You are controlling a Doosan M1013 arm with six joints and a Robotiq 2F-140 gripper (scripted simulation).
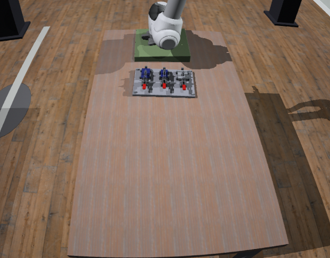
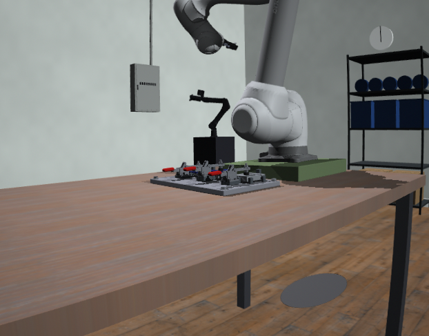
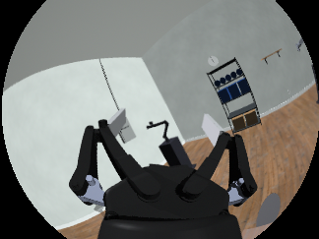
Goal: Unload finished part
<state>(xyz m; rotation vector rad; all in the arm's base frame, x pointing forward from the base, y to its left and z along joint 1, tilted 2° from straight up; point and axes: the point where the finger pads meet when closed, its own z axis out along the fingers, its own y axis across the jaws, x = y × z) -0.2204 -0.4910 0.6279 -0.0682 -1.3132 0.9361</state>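
The grey fixture plate (image 1: 157, 93) (image 2: 170, 181) lies on the table (image 1: 171, 169) (image 2: 102, 231). Two blue blanks, a left one (image 1: 145, 72) and a middle one (image 1: 164, 73), sit in their nests. A grey part (image 1: 181, 76) appears to sit in the right nest; its slot is too small to make out. The three clamps have their red handles (image 1: 144, 86) (image 1: 164, 86) (image 1: 184, 87) lying low towards the table's front, their arms over the nests. Exact seating and locking cannot be told. My gripper (image 3: 164, 118) (image 2: 235, 46) is open and empty, high above the table, outside the top view.
The green base block (image 1: 162, 59) (image 2: 319, 170) stands just behind the fixture and carries the arm's white base joint (image 1: 167, 31) (image 2: 267, 115). A black pedestal (image 2: 214, 150) (image 3: 175, 151) with a small black arm stands beyond the table. A shelf rack (image 2: 390, 128) (image 3: 233, 93) stands farther off.
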